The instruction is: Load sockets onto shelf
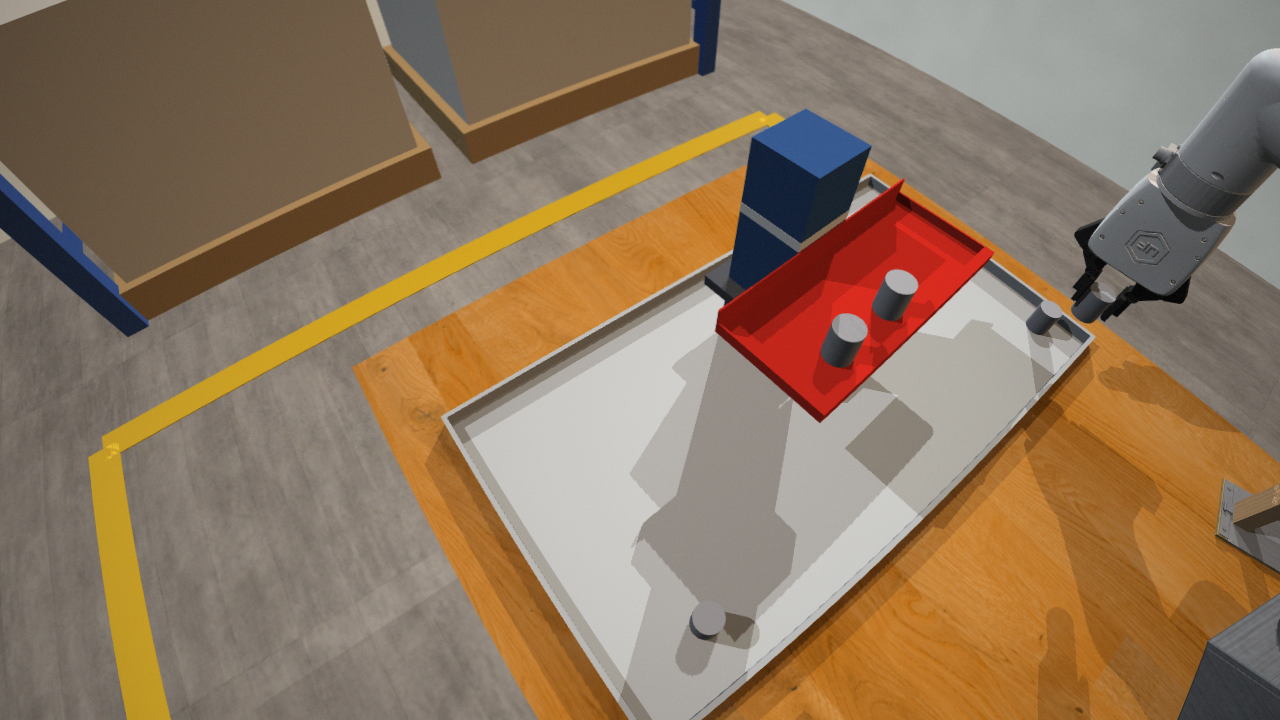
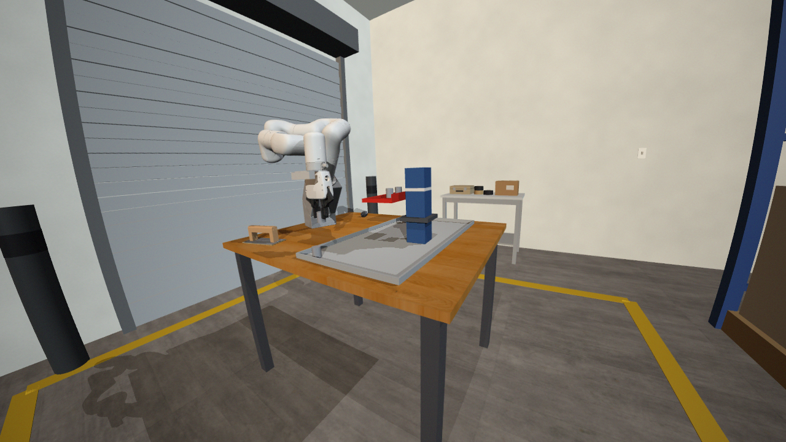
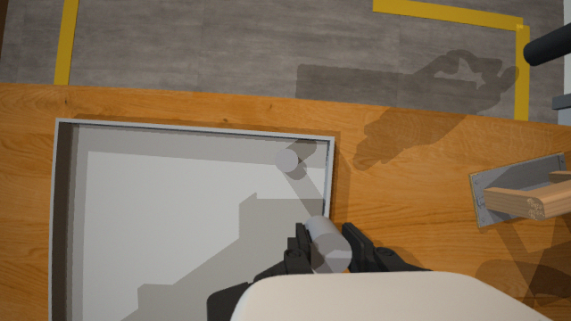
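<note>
Blue post behind red shelf

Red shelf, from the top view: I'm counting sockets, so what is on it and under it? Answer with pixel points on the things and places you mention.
Two sockets [image 1: 844, 340] [image 1: 895, 295] [image 2: 389, 193] [image 2: 398, 189] stand on the shelf [image 1: 783, 335] [image 2: 379, 200]. Beneath, it covers part of the tray [image 1: 554, 447] [image 2: 362, 261] [image 3: 134, 178]; what lies there cannot be seen from the top.

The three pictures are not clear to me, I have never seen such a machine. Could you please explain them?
The machine is a white robot arm with a two-fingered gripper, holding a gray socket. One picture looks down from above, one shows the room from the side, and one looks past the gripper's fingers. On the table is a shallow tray with two sockets. Two more stand on the red shelf beside the blue post.
</note>
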`<action>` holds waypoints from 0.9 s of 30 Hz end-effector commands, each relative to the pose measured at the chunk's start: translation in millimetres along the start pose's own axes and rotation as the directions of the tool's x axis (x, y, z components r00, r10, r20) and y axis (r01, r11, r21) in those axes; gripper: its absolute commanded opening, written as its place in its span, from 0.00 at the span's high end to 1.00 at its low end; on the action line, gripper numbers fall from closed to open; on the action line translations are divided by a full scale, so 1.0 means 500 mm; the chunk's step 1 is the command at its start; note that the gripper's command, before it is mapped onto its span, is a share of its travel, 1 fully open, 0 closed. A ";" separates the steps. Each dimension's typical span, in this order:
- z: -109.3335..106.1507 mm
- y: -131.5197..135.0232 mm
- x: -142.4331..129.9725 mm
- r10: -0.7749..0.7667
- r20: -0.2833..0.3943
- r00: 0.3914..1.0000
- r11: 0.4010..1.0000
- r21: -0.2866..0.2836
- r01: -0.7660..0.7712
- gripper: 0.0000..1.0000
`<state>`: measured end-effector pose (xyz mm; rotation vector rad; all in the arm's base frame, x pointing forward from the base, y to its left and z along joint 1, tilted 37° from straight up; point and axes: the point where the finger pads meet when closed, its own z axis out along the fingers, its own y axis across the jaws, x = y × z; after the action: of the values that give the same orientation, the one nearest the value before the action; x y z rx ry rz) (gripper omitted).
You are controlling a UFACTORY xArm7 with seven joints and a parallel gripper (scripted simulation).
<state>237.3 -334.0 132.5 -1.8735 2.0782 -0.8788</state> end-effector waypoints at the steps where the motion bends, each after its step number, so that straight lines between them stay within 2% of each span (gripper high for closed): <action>1: -0.039 0.013 0.001 0.000 -0.001 1.000 1.000 0.001 0.000 1.00; 4: -0.066 0.023 0.001 0.000 -0.001 1.000 1.000 0.001 0.000 1.00; 6: -0.066 0.023 0.001 0.000 -0.001 1.000 1.000 0.001 0.000 1.00; 21: -0.192 0.070 0.001 0.000 -0.001 1.000 1.000 0.001 0.000 1.00; 23: -0.192 0.070 0.001 0.000 -0.001 1.000 1.000 0.001 0.000 1.00; 27: -0.218 0.080 0.001 0.000 -0.001 1.000 1.000 0.001 0.000 1.00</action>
<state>155.7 -304.7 191.0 -1.8747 2.0755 -0.8789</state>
